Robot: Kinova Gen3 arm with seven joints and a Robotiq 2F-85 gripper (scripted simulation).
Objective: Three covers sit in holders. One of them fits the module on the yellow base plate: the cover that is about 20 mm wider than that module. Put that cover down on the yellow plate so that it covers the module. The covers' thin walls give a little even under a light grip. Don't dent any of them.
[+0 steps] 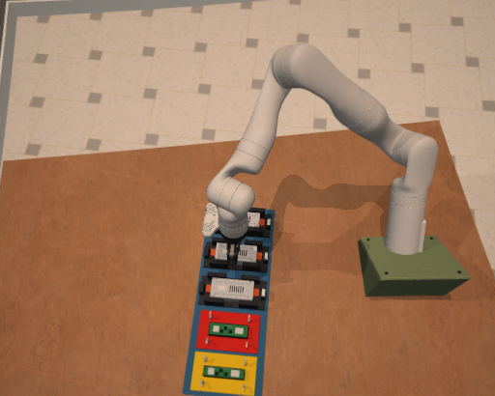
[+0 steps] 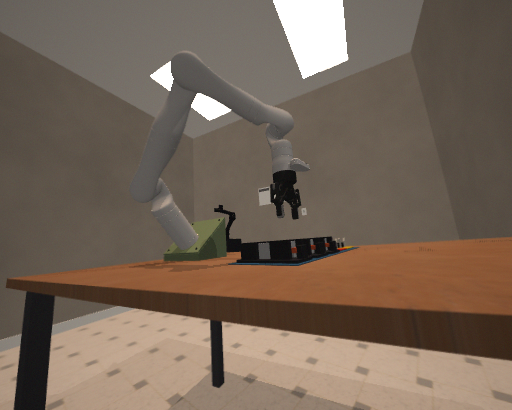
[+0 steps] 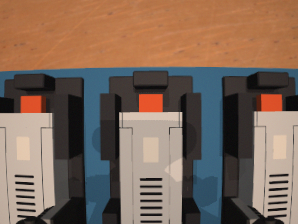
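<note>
Three grey covers sit in black holders on a blue mat: a far one (image 1: 254, 221), a middle one (image 1: 238, 253) and a wider near one (image 1: 233, 289). The yellow plate (image 1: 223, 373) at the mat's near end carries a green module (image 1: 223, 372). My gripper (image 1: 231, 248) hangs open and empty above the middle holder, well clear of the row of holders (image 2: 293, 248), as the side view (image 2: 288, 212) shows. The wrist view looks straight down on the middle cover (image 3: 150, 165), with a cover on the left (image 3: 25, 165) and one on the right (image 3: 275, 160); my fingers are out of that view.
A red plate (image 1: 228, 330) with its own green module lies between the near holder and the yellow plate. Orange tabs (image 3: 150, 102) sit at the end of each holder. The arm's green base (image 1: 411, 270) stands to the right of the mat.
</note>
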